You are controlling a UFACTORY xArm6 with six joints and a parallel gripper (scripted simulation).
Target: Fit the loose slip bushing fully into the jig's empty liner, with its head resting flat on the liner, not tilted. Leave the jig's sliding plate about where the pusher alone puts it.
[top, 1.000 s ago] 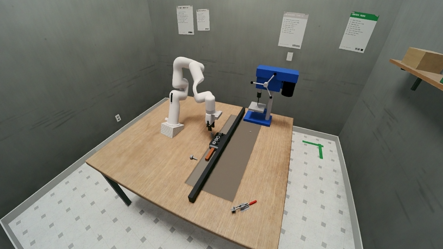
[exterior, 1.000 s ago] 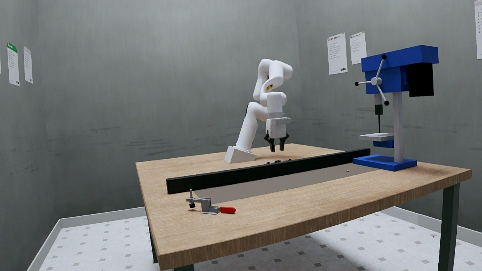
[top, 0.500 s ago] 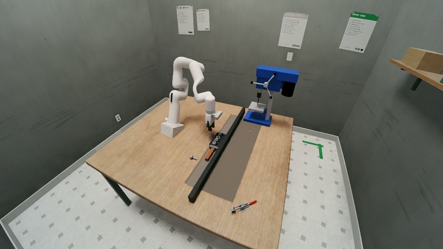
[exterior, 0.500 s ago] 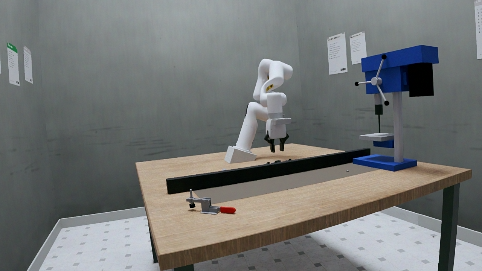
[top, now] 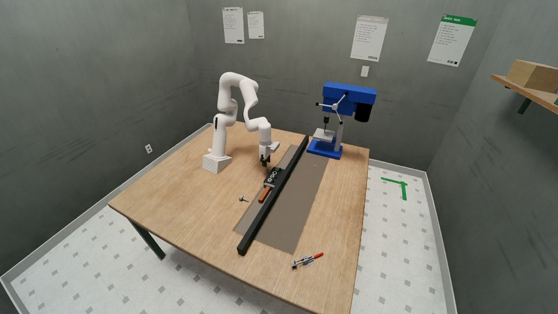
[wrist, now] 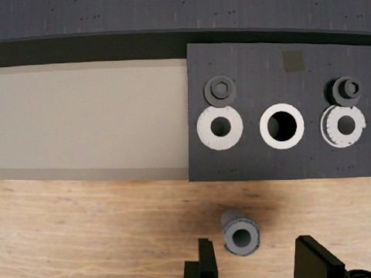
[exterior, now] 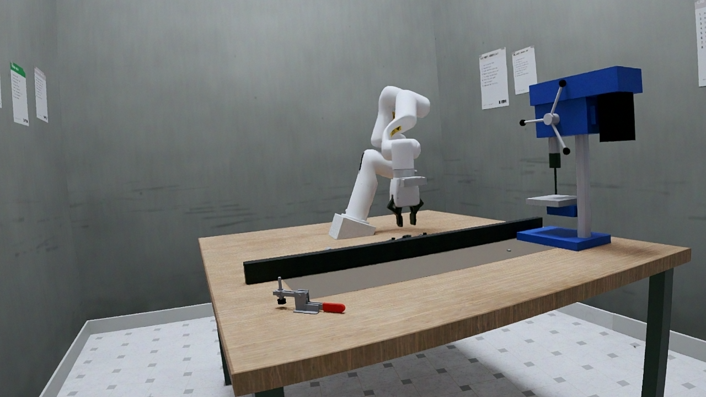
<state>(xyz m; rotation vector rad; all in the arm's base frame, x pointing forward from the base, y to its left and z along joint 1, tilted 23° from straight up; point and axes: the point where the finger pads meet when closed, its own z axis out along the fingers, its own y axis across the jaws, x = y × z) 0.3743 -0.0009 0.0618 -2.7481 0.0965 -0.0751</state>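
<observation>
In the wrist view the dark jig plate [wrist: 278, 110] sits against the black rail [wrist: 185, 15] and carries three white liners. The middle liner [wrist: 281, 126] is empty, with an open dark hole. The left liner [wrist: 219, 128] and the right liner [wrist: 342, 126] each hold a bushing. The loose grey slip bushing [wrist: 239, 234] rests on the wood just in front of the plate, with its bore facing the camera. My gripper [wrist: 253, 263] is open and empty above it, one finger on each side, touching nothing. It also shows in the top view [top: 264, 160], next to the jig [top: 274, 179].
An orange pusher [top: 263, 194] lies along the rail in front of the jig. A small grey part [top: 243, 198] lies on the wood to its left. A blue drill press [top: 338, 115] stands at the rail's far end. A red-handled toggle clamp [top: 306, 261] lies near the front edge.
</observation>
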